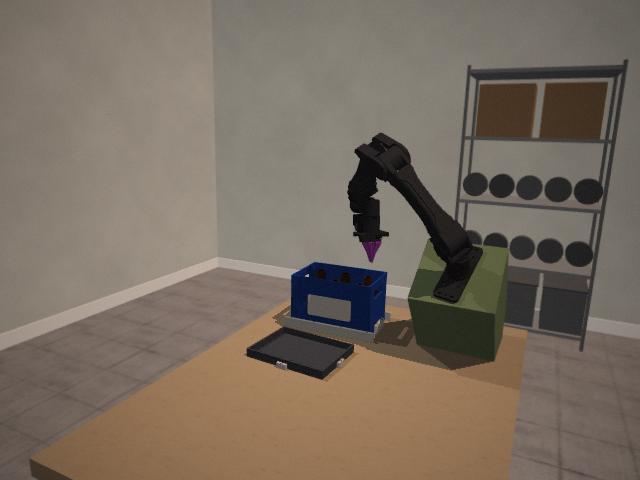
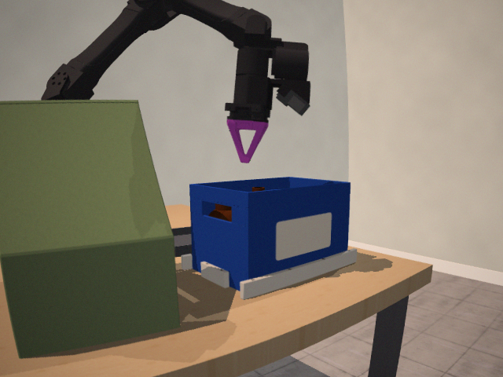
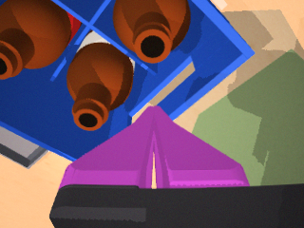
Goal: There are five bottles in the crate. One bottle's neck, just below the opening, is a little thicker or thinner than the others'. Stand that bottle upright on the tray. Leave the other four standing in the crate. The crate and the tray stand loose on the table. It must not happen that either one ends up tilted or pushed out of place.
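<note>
My gripper [image 1: 370, 260] [image 2: 244, 161] [image 3: 153, 115] has purple fingers pressed together, shut on nothing, and hangs above the blue crate [image 1: 361, 310] [image 2: 219, 247] [image 3: 216, 24]. In the wrist view three brown bottles show in the crate: one bottle [image 3: 101, 78] left of the fingertips, one bottle [image 3: 152, 24] farther up, and one bottle [image 3: 40, 33] at the upper left, partly cut off. Only bottle tops show in the top and exterior views. Which neck differs I cannot tell. The dark tray [image 1: 299, 351] lies in front of the crate, with no bottle on it.
Light grey strips [image 1: 330, 328] [image 2: 300, 273] lie along the crate's base. A green block [image 1: 454, 320] [image 2: 89, 283] [image 3: 223, 119] carries the arm's base beside the crate. Small light pieces [image 1: 281, 365] touch the tray's front edge. A shelf rack [image 1: 529, 203] stands behind the table.
</note>
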`<state>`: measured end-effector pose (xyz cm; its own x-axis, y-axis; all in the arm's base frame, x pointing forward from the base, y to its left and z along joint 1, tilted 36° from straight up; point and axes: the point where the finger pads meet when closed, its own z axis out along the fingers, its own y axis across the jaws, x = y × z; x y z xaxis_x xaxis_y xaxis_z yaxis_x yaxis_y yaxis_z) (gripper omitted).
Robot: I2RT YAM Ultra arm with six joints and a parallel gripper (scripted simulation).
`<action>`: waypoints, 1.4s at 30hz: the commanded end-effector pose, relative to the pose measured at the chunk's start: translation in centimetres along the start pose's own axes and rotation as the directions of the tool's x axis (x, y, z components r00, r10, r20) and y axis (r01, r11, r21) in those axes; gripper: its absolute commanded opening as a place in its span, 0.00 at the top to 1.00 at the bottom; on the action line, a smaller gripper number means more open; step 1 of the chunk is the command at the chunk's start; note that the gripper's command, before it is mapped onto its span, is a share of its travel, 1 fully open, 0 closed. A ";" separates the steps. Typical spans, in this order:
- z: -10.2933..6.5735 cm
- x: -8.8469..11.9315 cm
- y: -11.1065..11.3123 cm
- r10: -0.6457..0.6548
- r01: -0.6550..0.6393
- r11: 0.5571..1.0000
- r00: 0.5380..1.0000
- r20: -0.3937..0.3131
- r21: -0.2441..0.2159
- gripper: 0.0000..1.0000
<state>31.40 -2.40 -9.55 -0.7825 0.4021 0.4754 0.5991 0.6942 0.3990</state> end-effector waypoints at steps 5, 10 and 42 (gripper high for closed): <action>-1.4 -1.5 0.1 -0.068 0.070 0.997 0.993 0.101 -0.022 1.00; -1.4 -1.5 0.1 -0.068 0.070 0.997 0.993 0.101 -0.022 1.00; -2.3 -2.7 0.7 -0.086 0.090 0.996 0.987 0.137 -0.019 0.39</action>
<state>32.31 -2.70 -9.79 -0.8268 0.3924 0.4031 0.5500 0.7144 0.4326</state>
